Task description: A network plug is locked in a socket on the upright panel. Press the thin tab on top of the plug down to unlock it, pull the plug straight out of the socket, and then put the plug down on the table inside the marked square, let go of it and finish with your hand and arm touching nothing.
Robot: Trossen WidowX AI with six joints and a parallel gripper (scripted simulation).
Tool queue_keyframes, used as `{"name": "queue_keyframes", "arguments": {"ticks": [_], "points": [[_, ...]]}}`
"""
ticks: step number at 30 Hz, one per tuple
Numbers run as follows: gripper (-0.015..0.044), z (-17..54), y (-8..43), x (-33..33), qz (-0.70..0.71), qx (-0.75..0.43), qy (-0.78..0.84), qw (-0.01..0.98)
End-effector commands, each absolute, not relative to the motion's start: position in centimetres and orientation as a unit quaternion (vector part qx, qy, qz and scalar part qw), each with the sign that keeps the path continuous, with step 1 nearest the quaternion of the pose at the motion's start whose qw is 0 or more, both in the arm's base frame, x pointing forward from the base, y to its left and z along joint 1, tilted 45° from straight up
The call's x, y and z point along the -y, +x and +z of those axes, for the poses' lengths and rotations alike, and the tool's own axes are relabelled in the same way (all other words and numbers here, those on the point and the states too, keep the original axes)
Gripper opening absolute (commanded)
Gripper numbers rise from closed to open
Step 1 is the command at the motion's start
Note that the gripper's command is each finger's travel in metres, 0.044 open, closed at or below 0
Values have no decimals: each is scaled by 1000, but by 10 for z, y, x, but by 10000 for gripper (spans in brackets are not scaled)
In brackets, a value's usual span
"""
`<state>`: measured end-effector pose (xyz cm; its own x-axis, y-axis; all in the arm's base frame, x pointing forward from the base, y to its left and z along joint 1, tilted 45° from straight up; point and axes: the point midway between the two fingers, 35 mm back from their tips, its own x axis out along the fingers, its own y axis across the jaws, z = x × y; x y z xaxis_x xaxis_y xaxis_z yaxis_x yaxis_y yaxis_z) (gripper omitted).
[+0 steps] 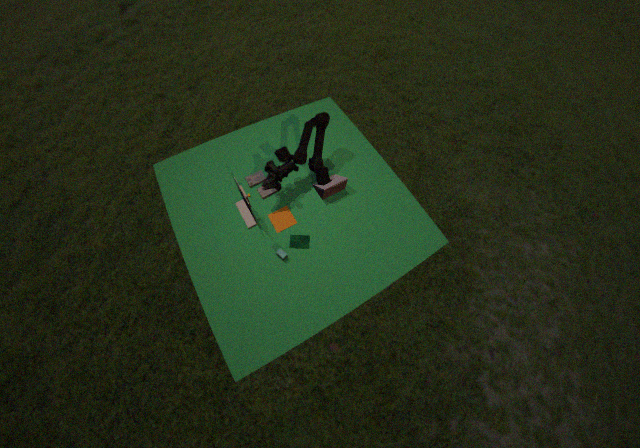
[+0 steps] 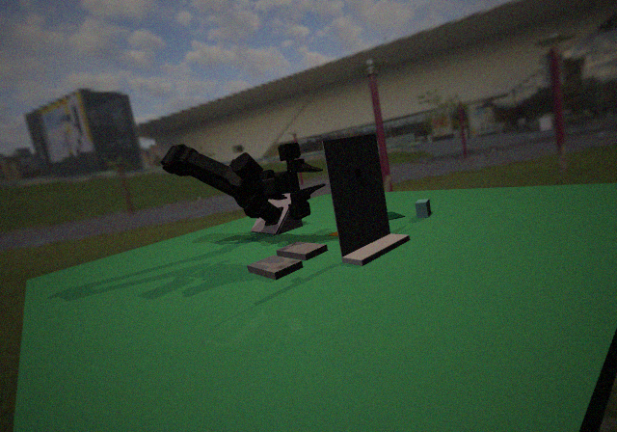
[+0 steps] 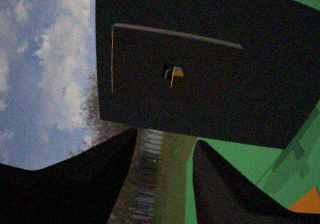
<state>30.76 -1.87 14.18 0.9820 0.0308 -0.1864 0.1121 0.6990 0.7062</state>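
The plug (image 3: 176,74) (image 1: 248,195), small with a yellow part, sits in the socket in the upright dark panel (image 3: 260,101) (image 2: 356,202). Whether its tab is pressed cannot be told. My gripper (image 3: 165,142) (image 2: 322,176) is partly open, with nothing between the fingers. It is in front of the panel's socket side, apart from the plug; in the wrist view the plug is beyond and above the fingertips. An orange square (image 1: 282,219) (image 3: 308,204) lies flat on the table near the panel's foot.
A dark green patch (image 1: 299,241) and a small grey-blue block (image 1: 281,253) (image 2: 422,208) are past the orange square. Two flat slabs (image 2: 275,266) (image 2: 302,250) lie beside the panel, below the arm. The panel's pale foot (image 1: 245,213) (image 2: 377,249) is behind it.
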Motion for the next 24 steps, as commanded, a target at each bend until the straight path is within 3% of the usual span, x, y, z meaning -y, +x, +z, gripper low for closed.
{"name": "queue_keyframes", "arguments": {"ticks": [1, 24], "points": [[156, 141, 319, 20, -20, -92, 389, 916], [156, 141, 348, 24, -20, -91, 389, 917]]}}
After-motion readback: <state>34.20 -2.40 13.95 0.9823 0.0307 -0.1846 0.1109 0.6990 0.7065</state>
